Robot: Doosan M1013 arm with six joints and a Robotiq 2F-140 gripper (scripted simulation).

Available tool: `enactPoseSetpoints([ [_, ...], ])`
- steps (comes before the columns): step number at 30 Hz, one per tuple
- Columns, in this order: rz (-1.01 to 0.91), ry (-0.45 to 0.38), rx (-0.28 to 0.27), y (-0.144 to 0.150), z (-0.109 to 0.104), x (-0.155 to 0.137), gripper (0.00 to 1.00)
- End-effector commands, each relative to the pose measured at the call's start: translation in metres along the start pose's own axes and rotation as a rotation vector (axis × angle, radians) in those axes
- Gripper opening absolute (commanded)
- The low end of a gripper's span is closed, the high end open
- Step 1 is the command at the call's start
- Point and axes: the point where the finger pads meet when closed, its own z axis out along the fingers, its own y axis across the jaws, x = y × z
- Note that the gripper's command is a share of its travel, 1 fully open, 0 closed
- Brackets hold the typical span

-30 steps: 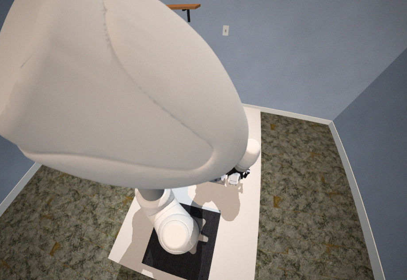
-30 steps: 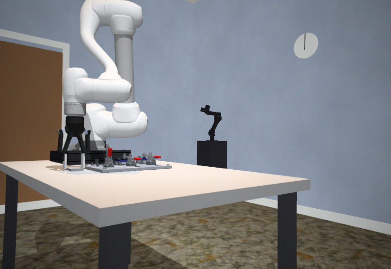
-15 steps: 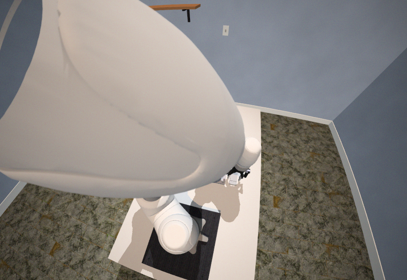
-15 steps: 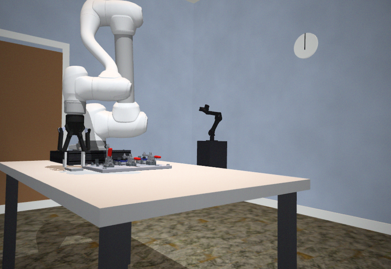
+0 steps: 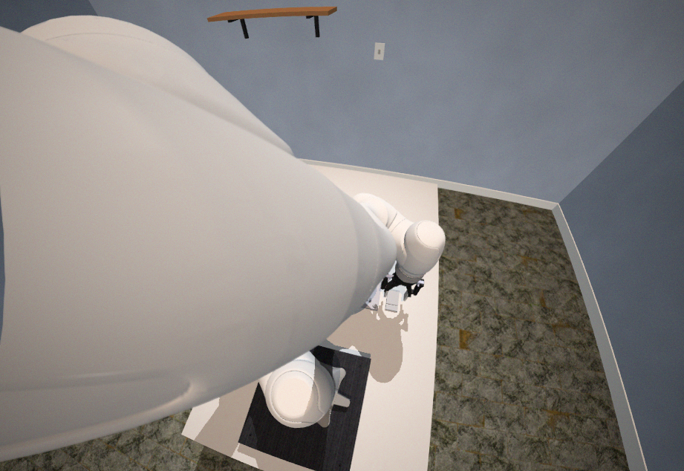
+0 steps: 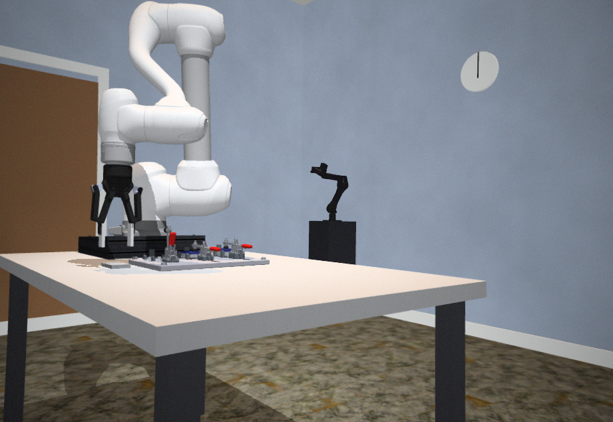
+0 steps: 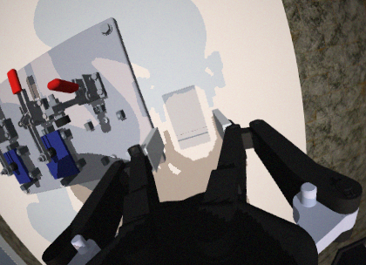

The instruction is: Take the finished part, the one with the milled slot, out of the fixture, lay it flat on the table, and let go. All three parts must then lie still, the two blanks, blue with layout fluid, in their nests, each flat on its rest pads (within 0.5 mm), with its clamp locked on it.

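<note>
The finished part [image 7: 186, 118], a pale grey plate with a milled slot, lies flat on the table beside the fixture plate [image 7: 76, 112]; it also shows in the exterior and top views [image 6: 116, 265] [image 5: 393, 301]. My gripper [image 7: 187, 128] [image 6: 115, 241] hangs above it, open and empty, fingertips well clear of the part. Two blue blanks [image 7: 58, 152] [image 7: 18, 166] sit in their nests on the fixture. One red clamp handle [image 6: 172, 238] stands upright by the empty nest; the other two [image 6: 215, 248] [image 6: 247, 245] lie level.
The fixture plate [image 6: 200, 261] sits near the table's far left side. The arm's black base plate [image 6: 140, 243] is behind it. The table's edge runs close on the part's right in the wrist view [image 7: 289, 60]. A small black arm on a pedestal [image 6: 331, 241] stands behind the table.
</note>
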Motion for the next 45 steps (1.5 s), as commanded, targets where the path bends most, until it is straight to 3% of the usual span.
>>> enactPoseSetpoints([
  [1, 0.000, 0.000, 0.000, 0.000, -0.012, 0.000, 0.47],
  [16, 0.000, 0.000, 0.000, 0.000, -0.048, 0.000, 0.47],
  [45, 0.000, 0.000, 0.000, 0.000, -0.050, 0.000, 0.47],
])
